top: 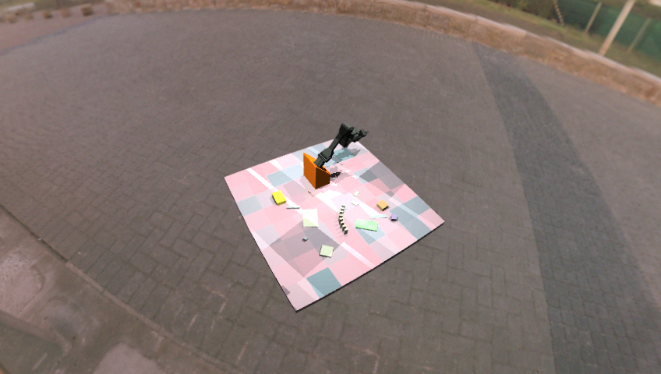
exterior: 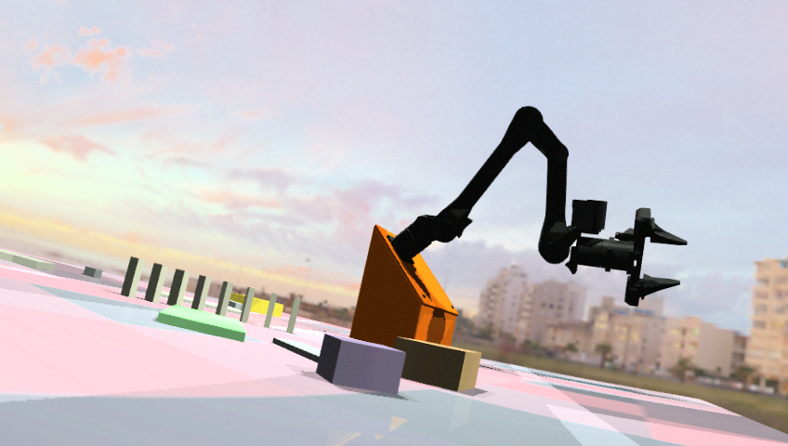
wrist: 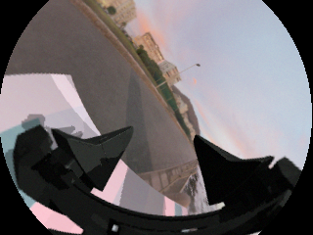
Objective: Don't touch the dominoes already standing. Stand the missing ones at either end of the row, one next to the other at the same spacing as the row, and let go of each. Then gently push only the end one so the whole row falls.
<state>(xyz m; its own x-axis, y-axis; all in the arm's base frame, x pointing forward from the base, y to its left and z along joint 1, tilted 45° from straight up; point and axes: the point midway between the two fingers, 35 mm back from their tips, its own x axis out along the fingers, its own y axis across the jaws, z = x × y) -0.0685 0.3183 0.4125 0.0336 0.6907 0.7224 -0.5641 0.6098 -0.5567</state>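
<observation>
Several thin, pale dominoes (top: 344,231) (exterior: 156,282) stand upright in a gently curved, spaced row. Two small pale pieces lie flat beyond the row's end nearer the arm base: one piece (top: 355,203) close to that end and another piece (top: 356,193) farther off. They look like loose dominoes, but are too small to be sure. My gripper (top: 366,132) (exterior: 683,262) (wrist: 163,133) is open, its fingers wide apart with nothing between them. It is high up, on the far side of the arm base from the row, pointing away from it. The wrist view shows no dominoes.
The orange base (top: 315,174) (exterior: 387,298) stands on the patchwork top (top: 301,296). A green slab (top: 366,225) (exterior: 200,321) lies beside the row, with purple (top: 394,216) and tan (top: 382,205) blocks beyond it. A white slab (top: 310,217) and yellow block (top: 278,197) lie opposite.
</observation>
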